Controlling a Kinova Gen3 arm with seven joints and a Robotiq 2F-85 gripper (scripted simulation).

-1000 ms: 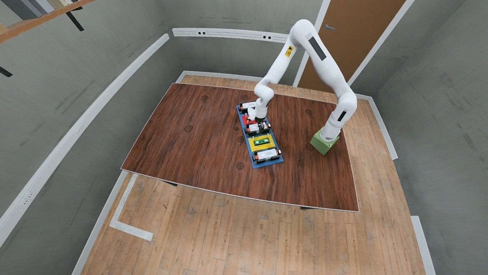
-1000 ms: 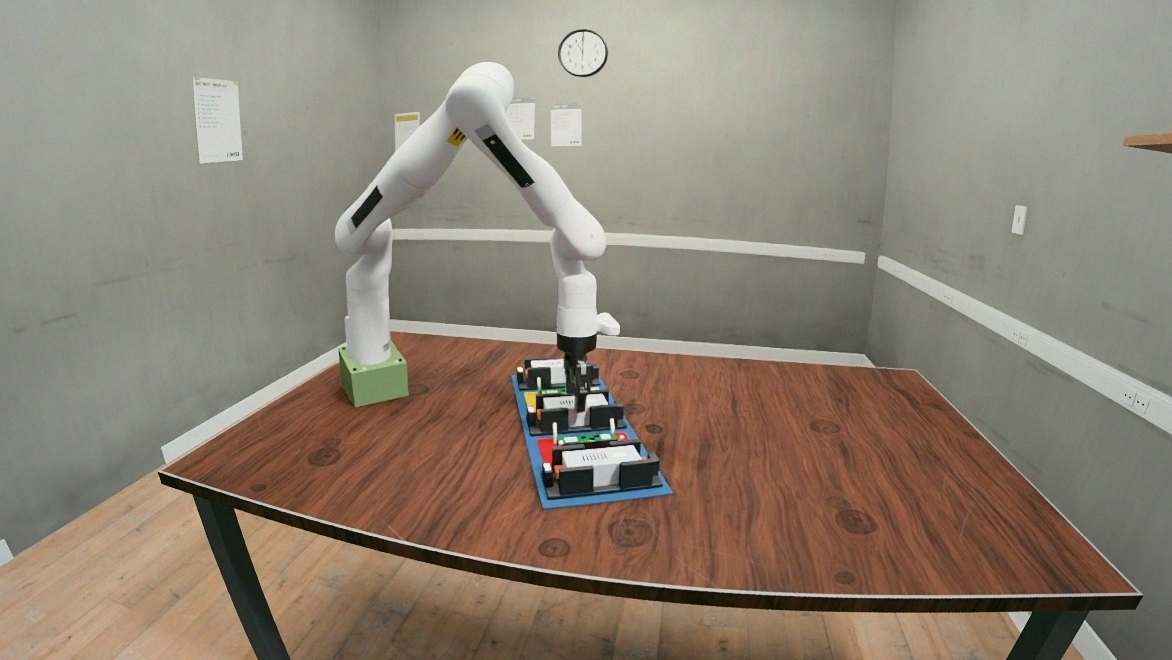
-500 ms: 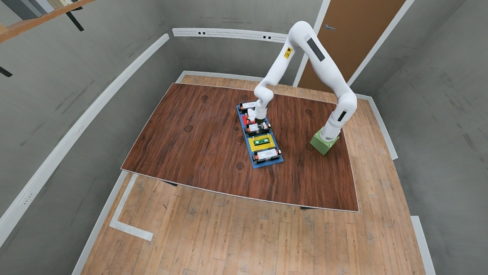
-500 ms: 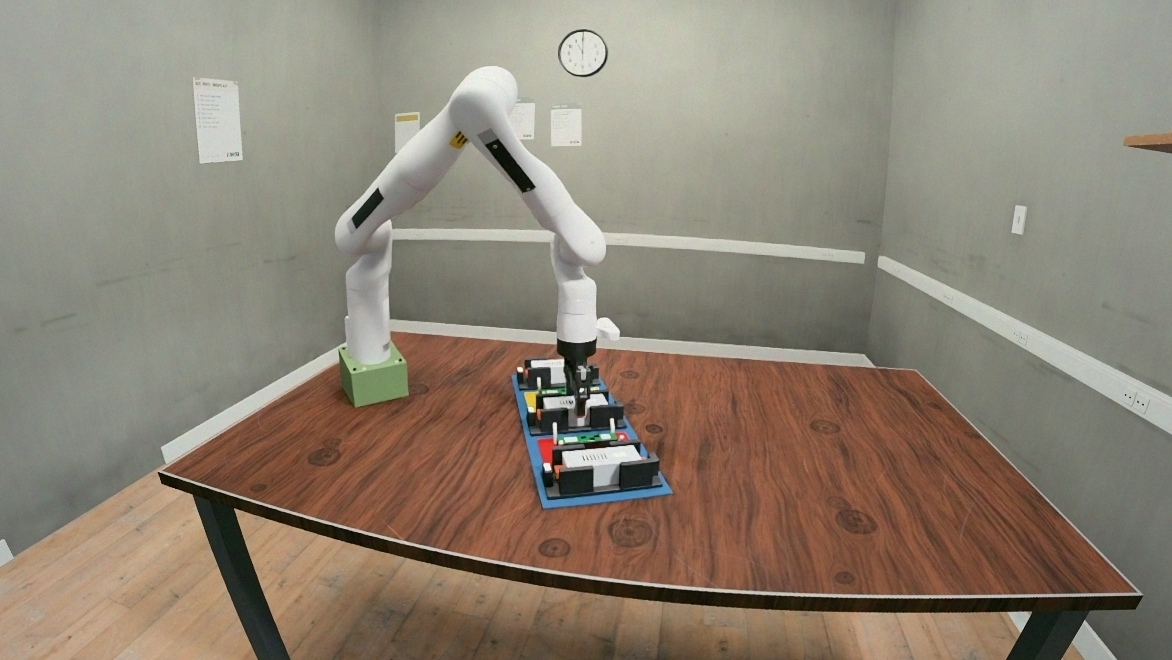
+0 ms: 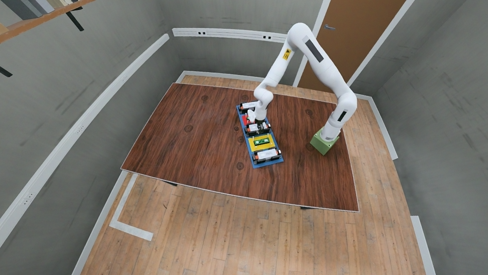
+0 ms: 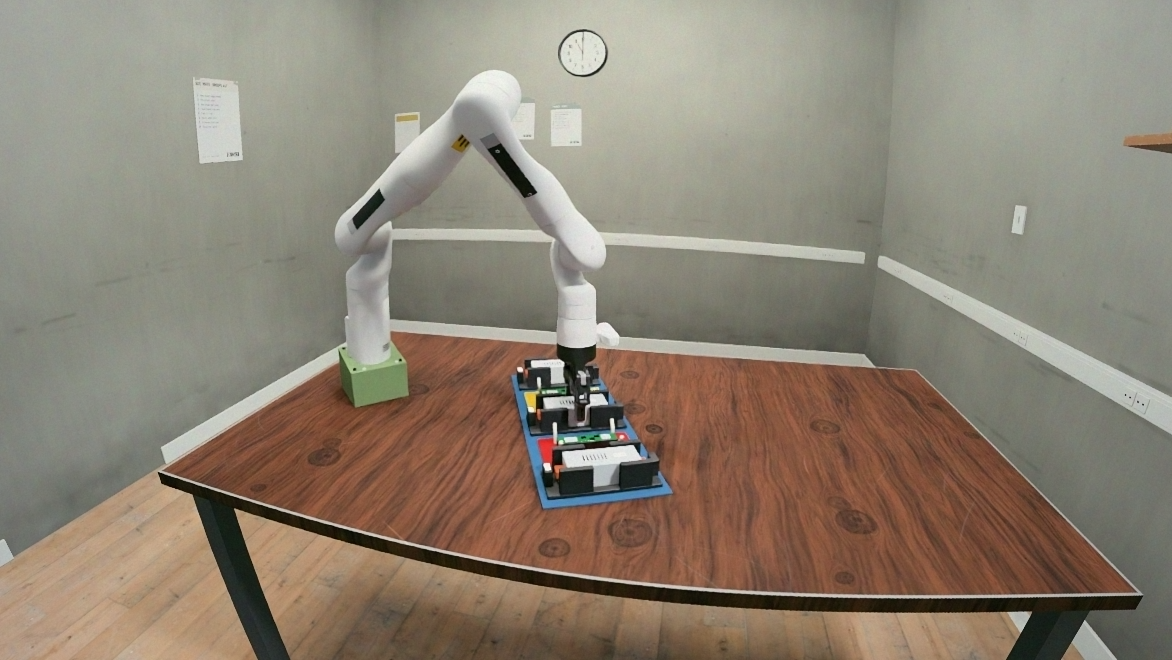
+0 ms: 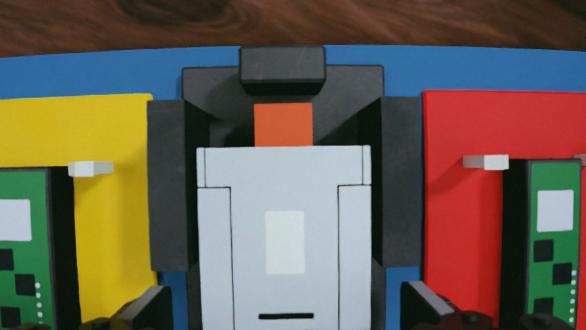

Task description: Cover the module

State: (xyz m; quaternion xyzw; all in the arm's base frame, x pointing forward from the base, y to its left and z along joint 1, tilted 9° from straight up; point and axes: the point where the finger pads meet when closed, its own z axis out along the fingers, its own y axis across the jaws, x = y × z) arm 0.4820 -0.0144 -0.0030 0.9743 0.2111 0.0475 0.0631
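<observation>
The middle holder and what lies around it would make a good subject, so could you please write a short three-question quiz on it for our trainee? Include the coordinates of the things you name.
1. True or false: the gripper (image 5: 259, 126) (image 6: 580, 409) (image 7: 286, 310) is shut on the middle cover (image 5: 252, 127) (image 7: 284, 200).
2. Which colour is the base plate between the middle holder (image 5: 247, 130) (image 6: 542, 419) (image 7: 167, 185) and the holder nearest the exterior camera (image 6: 575, 479)?
a) yellow
b) red
c) green
3. Fill in the blank: in the wrist view, the block showing just beyond the cover's far end is ____.

Key: 1. false; 2. b; 3. orange
</observation>
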